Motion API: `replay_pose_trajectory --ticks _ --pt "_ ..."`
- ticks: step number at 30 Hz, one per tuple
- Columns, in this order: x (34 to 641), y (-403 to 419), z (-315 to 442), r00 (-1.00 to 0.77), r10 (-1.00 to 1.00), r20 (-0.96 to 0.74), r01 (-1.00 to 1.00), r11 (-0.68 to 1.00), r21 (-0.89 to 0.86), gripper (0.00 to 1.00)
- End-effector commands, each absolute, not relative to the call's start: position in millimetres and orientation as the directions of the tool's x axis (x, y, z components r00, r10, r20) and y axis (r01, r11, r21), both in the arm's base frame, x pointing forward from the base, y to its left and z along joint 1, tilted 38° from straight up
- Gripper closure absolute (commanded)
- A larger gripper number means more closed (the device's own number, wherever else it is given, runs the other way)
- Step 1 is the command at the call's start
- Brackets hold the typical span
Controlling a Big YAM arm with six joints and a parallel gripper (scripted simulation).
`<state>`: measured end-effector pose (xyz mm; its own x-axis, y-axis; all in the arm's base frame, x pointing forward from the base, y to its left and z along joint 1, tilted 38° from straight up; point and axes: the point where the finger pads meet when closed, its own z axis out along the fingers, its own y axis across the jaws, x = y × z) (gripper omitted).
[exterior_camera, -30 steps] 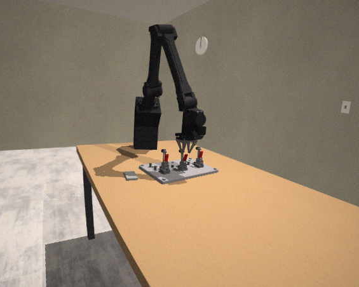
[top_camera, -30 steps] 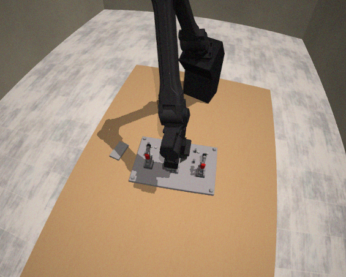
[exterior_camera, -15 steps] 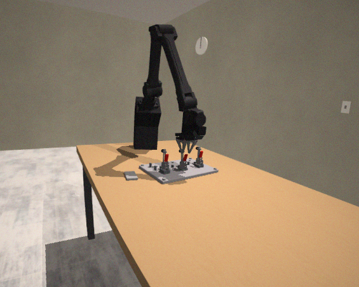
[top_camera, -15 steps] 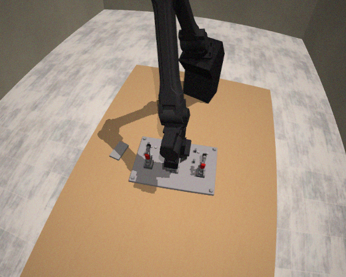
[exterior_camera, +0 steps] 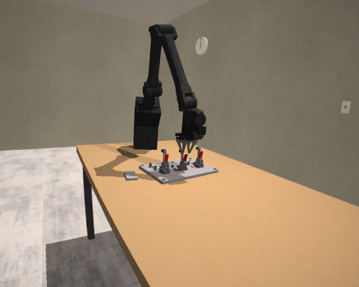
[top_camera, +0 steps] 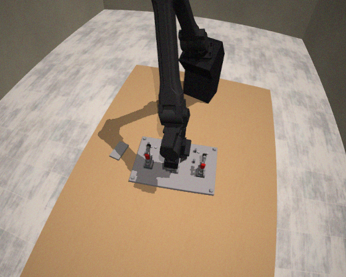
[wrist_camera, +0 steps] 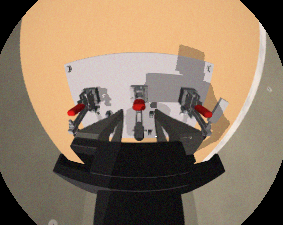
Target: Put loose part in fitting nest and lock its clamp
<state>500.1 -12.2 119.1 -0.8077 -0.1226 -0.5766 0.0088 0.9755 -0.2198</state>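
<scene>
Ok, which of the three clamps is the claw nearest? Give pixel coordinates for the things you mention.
The middle clamp [exterior_camera: 182, 166] [wrist_camera: 139, 92]: the claw [exterior_camera: 185, 152] [wrist_camera: 139, 112] hangs over it, while the outer two stand off to either side.

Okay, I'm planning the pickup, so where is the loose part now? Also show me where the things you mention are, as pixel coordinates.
In the top view, the loose part [top_camera: 119, 150] [exterior_camera: 131, 176] [wrist_camera: 219, 111] lies on the table, just left of the fixture plate [top_camera: 184, 181] [exterior_camera: 197, 173] [wrist_camera: 116, 64].
</scene>
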Motion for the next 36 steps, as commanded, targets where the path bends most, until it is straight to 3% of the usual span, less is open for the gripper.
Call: replay_pose_trajectory --ticks 1,36 --pt "512.0 -14.6 122.2 -0.796 -0.127 -0.591 0.010 0.975 -0.222 0.55" --pt "536.4 -22.1 99.5 -0.788 -0.125 -0.603 0.015 0.975 -0.222 0.55"
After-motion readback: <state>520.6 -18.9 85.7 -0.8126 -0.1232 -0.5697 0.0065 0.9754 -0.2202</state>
